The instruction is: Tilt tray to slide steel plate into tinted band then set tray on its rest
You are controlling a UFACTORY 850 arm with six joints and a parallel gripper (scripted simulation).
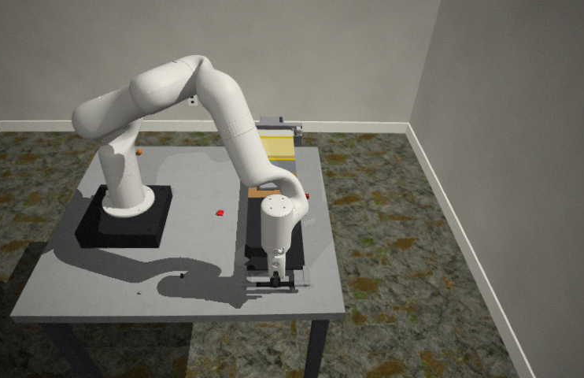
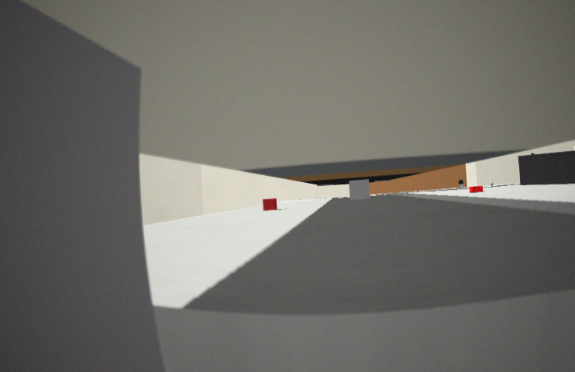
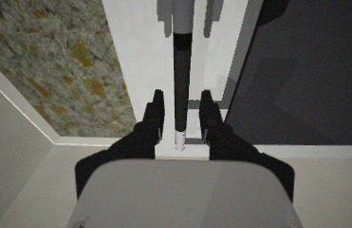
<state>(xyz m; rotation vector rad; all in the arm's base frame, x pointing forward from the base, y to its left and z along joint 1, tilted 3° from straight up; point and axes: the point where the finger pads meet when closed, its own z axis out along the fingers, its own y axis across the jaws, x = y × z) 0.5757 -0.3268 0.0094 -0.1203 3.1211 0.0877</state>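
Hovering from above, the white-and-black gripper [image 1: 275, 281] [image 3: 181, 101] is straddling the black-gripped round bar [image 1: 287, 283] [image 3: 182, 81], while the grey steel plate [image 1: 268, 187] is lying partly hidden on orange, outside the yellow band [image 1: 280, 147]. Exterior: a red block [image 2: 269, 204] is showing. Wrist: the fingers are standing open.

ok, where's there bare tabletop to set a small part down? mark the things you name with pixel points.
Best patch: between the black base block [image 1: 123, 238] and the tray [image 1: 253, 227], behind the red piece [image 1: 219, 213] [image 2: 475, 189]. Another: the near-left corner, left of the small grey bit [image 1: 139, 292]. Crowded: around the gripper [image 1: 275, 281] [image 3: 181, 101] and handle bar [image 1: 289, 283] [image 3: 181, 85].
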